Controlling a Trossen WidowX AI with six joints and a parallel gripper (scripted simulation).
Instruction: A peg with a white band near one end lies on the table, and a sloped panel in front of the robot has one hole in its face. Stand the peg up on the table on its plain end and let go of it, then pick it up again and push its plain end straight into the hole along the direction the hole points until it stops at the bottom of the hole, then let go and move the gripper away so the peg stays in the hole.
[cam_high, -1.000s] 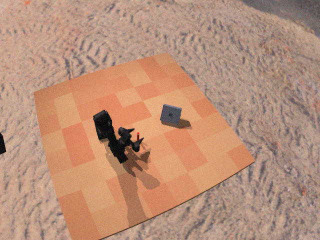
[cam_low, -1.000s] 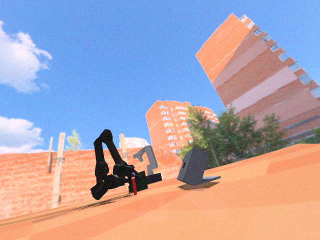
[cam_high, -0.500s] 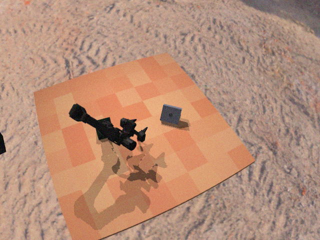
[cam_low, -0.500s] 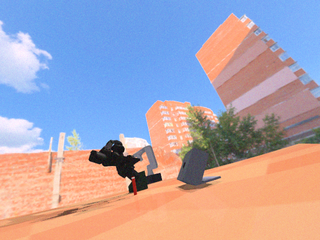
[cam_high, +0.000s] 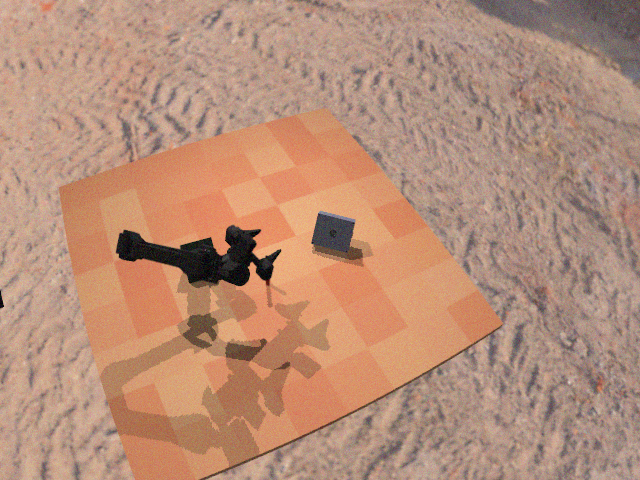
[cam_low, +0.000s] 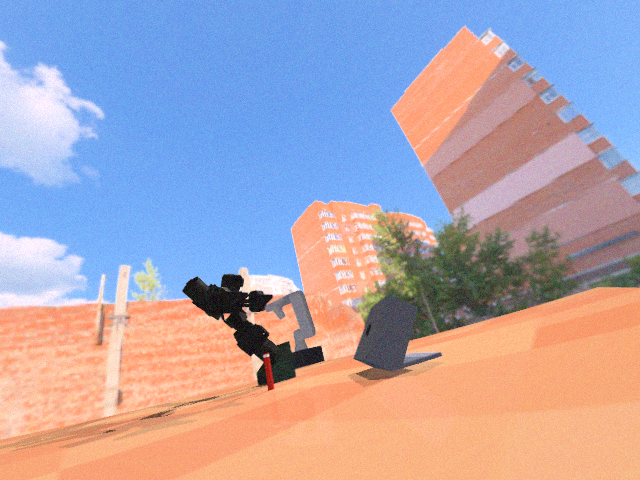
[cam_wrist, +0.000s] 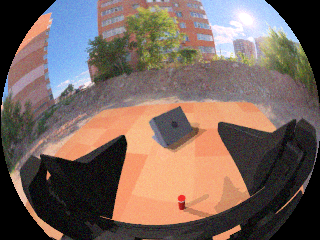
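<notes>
The red peg (cam_high: 268, 282) (cam_low: 268, 374) (cam_wrist: 181, 204) stands upright on the table (cam_high: 413, 258), with its white band near the top; in the top view the arm hides much of it. My gripper (cam_high: 270, 241) (cam_low: 270, 297) (cam_wrist: 174, 134) is wide open and empty, raised above and back from the peg. In the wrist view the peg is small and low between the fingers. The grey sloped panel (cam_high: 325, 225) (cam_low: 390, 335) (cam_wrist: 168, 132) stands beyond the peg, and its face shows one dark, empty hole (cam_high: 332, 233) (cam_low: 368, 329) (cam_wrist: 174, 124).
The panel's flat grey foot (cam_low: 423, 357) lies on the table behind it. A grey curved bracket (cam_low: 308, 320) rises near the arm's base in the exterior view. The table's front edge (cam_high: 439, 365) shows in the top view. Arm shadows fall across the tabletop.
</notes>
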